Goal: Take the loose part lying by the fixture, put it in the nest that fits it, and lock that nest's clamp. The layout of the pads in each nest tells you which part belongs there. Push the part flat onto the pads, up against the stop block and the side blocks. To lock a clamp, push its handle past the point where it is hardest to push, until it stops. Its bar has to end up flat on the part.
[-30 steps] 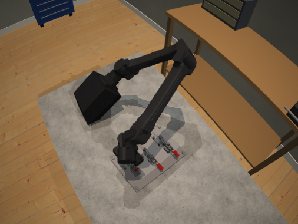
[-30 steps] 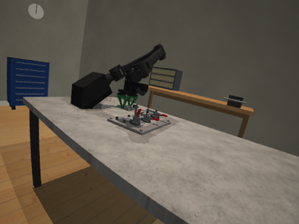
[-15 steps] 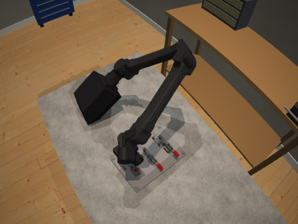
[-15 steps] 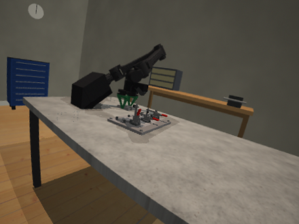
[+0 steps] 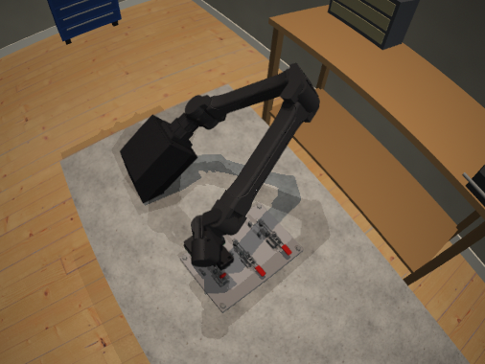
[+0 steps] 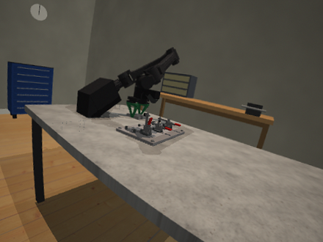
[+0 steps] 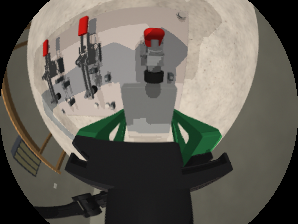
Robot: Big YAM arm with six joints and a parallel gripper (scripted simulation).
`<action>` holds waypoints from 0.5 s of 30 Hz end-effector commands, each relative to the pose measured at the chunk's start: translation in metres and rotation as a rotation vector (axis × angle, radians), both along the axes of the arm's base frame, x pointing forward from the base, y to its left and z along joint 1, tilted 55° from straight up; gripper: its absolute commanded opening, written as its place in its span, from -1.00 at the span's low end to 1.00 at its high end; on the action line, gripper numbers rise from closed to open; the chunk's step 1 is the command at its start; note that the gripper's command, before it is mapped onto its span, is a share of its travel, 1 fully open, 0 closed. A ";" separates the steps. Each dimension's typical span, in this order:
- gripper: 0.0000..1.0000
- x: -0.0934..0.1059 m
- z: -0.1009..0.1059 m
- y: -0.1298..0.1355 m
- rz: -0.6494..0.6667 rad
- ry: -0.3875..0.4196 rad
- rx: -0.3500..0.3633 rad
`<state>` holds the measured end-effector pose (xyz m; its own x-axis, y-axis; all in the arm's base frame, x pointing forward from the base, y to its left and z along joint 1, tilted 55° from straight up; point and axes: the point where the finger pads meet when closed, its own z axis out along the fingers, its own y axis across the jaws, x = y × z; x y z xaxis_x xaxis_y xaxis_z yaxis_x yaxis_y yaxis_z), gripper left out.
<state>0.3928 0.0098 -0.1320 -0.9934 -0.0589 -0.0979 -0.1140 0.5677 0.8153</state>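
The pincer [image 5: 225,260] [image 6: 136,116] [image 7: 148,112] is closed on the grey part [image 6: 137,117] [image 7: 149,106], its 2 green fingers [image 6: 130,107] gripping opposite sides, probably so the front can enter a nest unobstructed. The part lies before the end clamp [image 5: 219,281] [image 6: 146,130] [image 7: 155,61], on the side of the fixture plate [image 5: 229,301] [image 6: 168,138] [image 7: 115,29] facing the tabletop's [image 5: 359,307] [image 6: 226,180] [image 7: 230,60] short edge beside the arm; whether it touches the pads I cannot tell. That clamp's red handle [image 5: 222,276] [image 6: 149,121] [image 7: 154,36] stands up, which suggests its bar is kept out of the part's way. The other 2 red handles [image 5: 260,271] [image 6: 168,128] [image 7: 83,25] lie low. The step looks like seating: check the pad match, press flat against the stop and side blocks, then lock; letting go early could leave it skewed.
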 end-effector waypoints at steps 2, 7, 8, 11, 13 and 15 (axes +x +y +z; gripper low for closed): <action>-1.00 0.005 0.008 -0.003 -0.012 -0.020 -0.006; -1.00 0.005 0.008 -0.003 -0.011 -0.021 -0.007; -1.00 0.005 0.008 -0.002 -0.011 -0.021 -0.007; -1.00 0.005 0.008 0.000 -0.007 -0.020 -0.007; -1.00 0.004 0.008 0.001 -0.004 -0.016 -0.005; -1.00 0.005 0.007 0.005 0.004 -0.022 -0.007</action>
